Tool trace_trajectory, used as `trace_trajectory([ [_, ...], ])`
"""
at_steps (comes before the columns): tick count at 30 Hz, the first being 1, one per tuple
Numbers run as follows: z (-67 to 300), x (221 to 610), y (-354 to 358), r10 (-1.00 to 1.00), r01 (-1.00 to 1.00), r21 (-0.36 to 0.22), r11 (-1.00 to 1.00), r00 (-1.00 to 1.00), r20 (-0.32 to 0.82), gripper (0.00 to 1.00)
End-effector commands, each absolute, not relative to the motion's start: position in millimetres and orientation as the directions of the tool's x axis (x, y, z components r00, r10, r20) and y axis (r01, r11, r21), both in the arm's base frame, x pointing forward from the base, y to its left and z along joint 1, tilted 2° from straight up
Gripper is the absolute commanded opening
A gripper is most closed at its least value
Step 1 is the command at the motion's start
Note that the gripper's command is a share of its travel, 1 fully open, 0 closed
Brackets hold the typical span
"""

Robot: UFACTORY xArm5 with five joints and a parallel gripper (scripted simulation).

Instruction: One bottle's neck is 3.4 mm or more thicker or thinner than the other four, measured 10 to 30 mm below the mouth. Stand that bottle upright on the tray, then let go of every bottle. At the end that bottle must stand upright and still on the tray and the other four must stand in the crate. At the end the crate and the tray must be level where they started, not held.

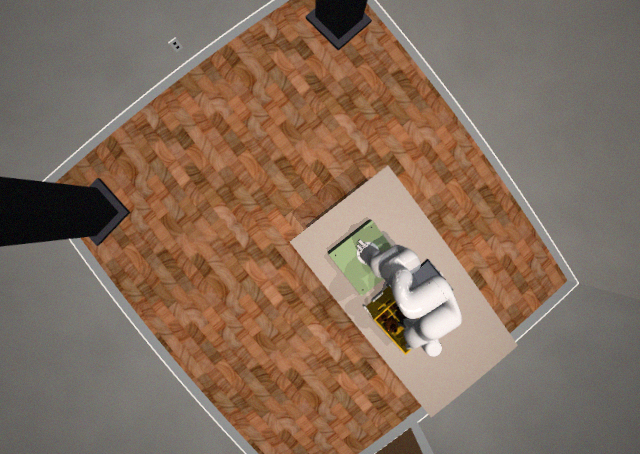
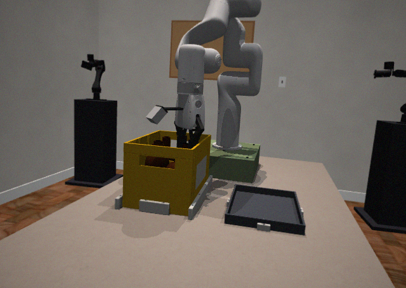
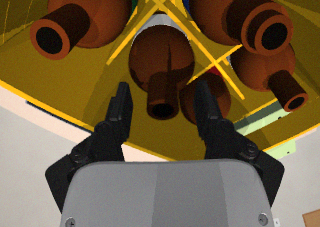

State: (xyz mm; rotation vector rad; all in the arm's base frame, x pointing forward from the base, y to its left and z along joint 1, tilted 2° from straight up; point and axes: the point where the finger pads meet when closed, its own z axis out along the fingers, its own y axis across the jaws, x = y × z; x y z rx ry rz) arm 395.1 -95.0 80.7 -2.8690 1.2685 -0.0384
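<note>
Gripper (image 3: 160, 103) open, straddling centre bottle (image 3: 162, 67) neck, seemingly no contact.

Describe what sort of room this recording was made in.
Probably a robot test room: one white arm bolted to a long beige table, cameras on black pedestals around it, bare grey walls and a parquet floor.

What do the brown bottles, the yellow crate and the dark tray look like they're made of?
The bottles look like brown glass or glazed ceramic: smooth, with a faint sheen, though opaque.
The crate looks like moulded plastic: even yellow, thin dividers, cut-out handle slot.
The tray looks like matte dark plastic or painted metal: flat, dull, no grain.
The gripper hangs open around one neck.
</note>
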Motion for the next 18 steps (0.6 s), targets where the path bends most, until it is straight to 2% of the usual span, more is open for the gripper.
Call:
trace_trajectory([
  [1, 81.9, 396.3, -95.3, -0.74, -0.739, -0.016, -0.673, 0.673, 0.024, 0.65],
  [18, 102.3, 395.7, -95.2, -0.74, -0.739, -0.016, -0.673, 0.673, 0.024, 0.65],
])
